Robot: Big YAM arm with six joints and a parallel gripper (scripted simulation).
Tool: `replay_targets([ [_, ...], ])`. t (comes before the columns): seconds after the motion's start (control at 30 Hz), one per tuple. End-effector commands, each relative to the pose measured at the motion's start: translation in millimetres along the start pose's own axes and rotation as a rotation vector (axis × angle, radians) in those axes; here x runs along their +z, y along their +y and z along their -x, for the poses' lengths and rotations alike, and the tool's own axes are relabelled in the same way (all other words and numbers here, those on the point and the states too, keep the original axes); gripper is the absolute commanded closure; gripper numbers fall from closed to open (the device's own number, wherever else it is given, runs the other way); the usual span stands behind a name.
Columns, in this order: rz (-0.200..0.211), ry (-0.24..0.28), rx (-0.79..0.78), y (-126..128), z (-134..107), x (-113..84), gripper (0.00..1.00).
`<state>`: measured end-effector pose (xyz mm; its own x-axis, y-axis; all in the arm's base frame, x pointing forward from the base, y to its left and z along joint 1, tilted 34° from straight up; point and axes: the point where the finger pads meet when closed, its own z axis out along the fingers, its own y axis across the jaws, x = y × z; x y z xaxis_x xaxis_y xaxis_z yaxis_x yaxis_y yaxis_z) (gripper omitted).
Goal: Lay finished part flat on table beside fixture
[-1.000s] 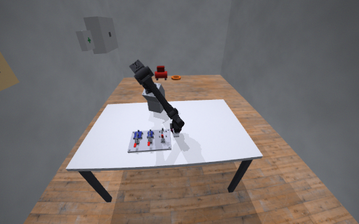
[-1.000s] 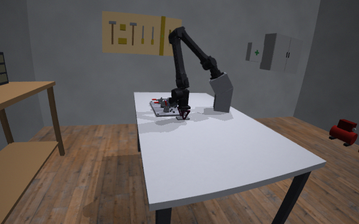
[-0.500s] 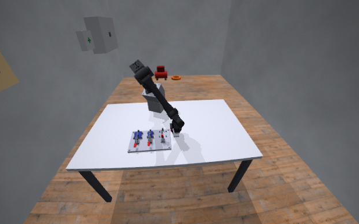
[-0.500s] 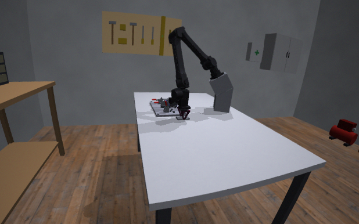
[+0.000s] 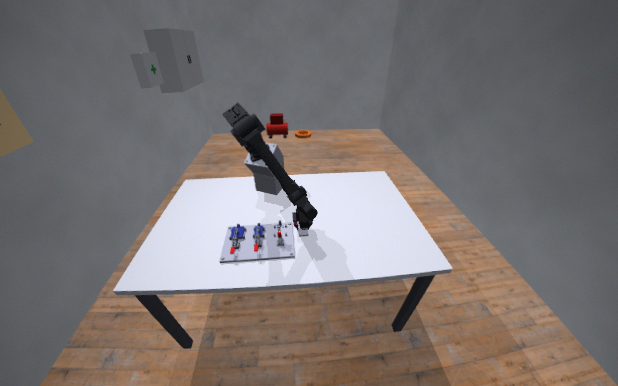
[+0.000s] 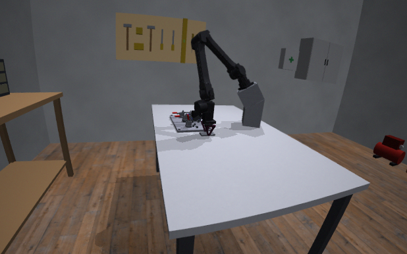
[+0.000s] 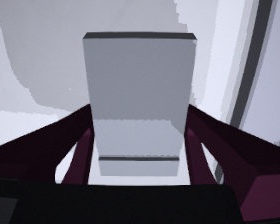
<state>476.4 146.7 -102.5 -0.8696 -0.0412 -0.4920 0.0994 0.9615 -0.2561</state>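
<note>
The finished part (image 5: 303,232) (image 6: 203,134) (image 7: 139,80) is a grey block, with a dark line across its near end in the wrist view. My gripper (image 6: 209,133) (image 7: 139,113) is shut on it, one finger on each long side. The part is level, at or just above the white table; I cannot tell if it touches. It is beside the fixture plate (image 5: 246,256) (image 7: 277,60), clear of its edge. One blue blank (image 5: 237,232) and another blue blank (image 5: 259,231) sit in the fixture under their clamps. The third station has no part in it.
The third station's clamp (image 5: 280,240) has its red handle raised, close to my gripper. The red handles of the other clamps (image 5: 232,250) (image 5: 256,247) point to the table's front edge. The grey arm pedestal (image 5: 268,180) (image 6: 252,112) stands at the back.
</note>
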Motion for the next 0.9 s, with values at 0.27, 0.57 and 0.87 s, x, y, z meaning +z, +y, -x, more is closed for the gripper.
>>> replay_targets([
  [0.27,0.011,-0.026,0.006,3.1,15.3,-10.6,1.00],
  [0.57,0.011,-0.026,0.006,3.6,16.2,-10.9,1.00],
  [0.87,0.012,-0.028,0.006,4.9,18.1,-11.6,1.00],
])
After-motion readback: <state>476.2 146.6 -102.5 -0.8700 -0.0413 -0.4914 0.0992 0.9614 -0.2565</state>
